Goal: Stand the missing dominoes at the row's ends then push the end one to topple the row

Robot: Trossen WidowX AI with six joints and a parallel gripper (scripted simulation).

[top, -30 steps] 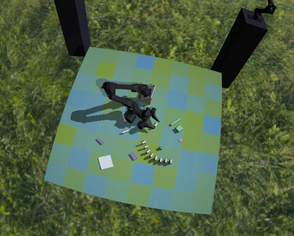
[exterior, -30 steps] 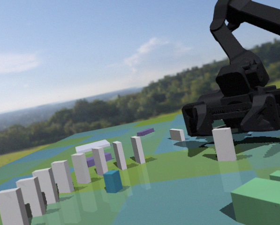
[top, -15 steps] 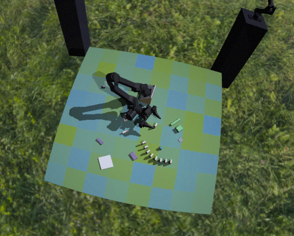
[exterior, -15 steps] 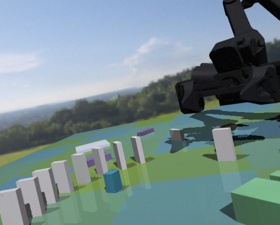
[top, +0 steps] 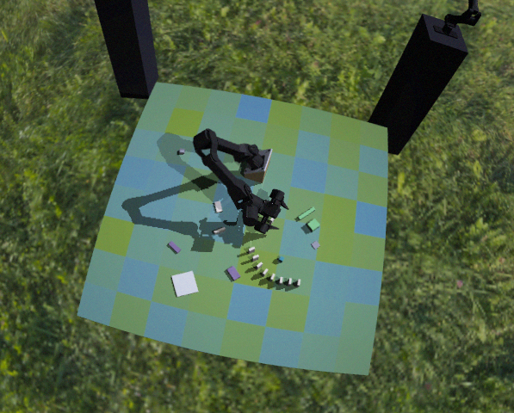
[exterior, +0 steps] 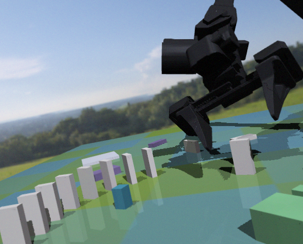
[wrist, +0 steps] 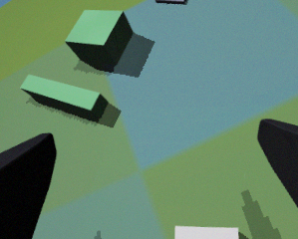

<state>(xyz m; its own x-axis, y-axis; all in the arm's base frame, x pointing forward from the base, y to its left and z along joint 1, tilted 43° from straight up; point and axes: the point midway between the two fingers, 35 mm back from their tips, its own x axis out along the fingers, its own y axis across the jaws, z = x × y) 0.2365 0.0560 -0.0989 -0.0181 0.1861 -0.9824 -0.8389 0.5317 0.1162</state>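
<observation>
Several white dominoes stand upright in a curved row; one end domino (top: 250, 249) (exterior: 149, 162) is nearest the arm, the other end domino (top: 298, 282) (exterior: 13, 224) is farthest from it. A lone white domino (top: 271, 218) (exterior: 241, 157) (wrist: 206, 233) stands upright, apart from the row and mostly hidden by the arm in the top view. My gripper (top: 281, 218) (exterior: 242, 134) (wrist: 159, 135) is wide open and empty above it. Another white domino (top: 218, 206) (exterior: 247, 136) lies flat, and a greyish domino (top: 219, 230) (exterior: 191, 146) lies near it on its side.
A blue block (top: 280, 259) (exterior: 122, 196) stands inside the curve. A green bar (top: 306, 213) (wrist: 61, 95) and green block (top: 312, 224) (exterior: 279, 210) (wrist: 96, 27) lie right of the gripper. Purple blocks (top: 233, 273) (top: 173, 247) and a white square (top: 184, 283) lie left of the row.
</observation>
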